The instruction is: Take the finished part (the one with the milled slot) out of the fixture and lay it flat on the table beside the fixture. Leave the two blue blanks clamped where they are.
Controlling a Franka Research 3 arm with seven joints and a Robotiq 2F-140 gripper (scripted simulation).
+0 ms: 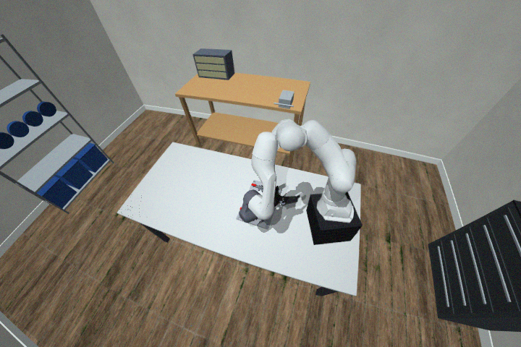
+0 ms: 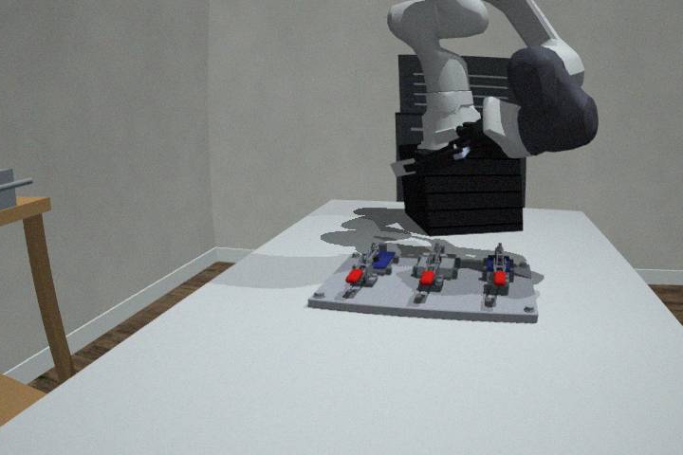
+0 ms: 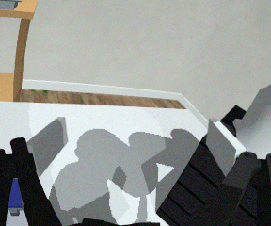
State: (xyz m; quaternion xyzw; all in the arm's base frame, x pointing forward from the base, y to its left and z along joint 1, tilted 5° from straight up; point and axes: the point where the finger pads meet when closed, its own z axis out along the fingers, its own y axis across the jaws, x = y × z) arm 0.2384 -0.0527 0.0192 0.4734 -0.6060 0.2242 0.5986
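The grey fixture plate (image 2: 460, 308) (image 1: 264, 223) lies on the white table (image 2: 246, 375) (image 1: 187, 183). It carries three toggle clamps with red handles. The left clamp holds a blue blank (image 2: 383, 259), which also shows in the wrist view (image 3: 14, 194). The right clamp holds a second blue blank (image 2: 492, 258). The middle clamp holds the grey finished part (image 2: 444, 264). My gripper (image 2: 433, 154) (image 1: 286, 199) (image 3: 135, 131) is open and empty. It hangs well above the back of the fixture, lying nearly level. In the top view the arm hides most of the fixture.
The arm's black pedestal (image 2: 466, 198) (image 1: 333, 228) stands on the table right behind the fixture. A wooden bench (image 1: 244, 92) with a small drawer box stands by the wall. A shelf rack (image 1: 31, 134) is at the left, and a black cabinet (image 1: 490, 265) at the right.
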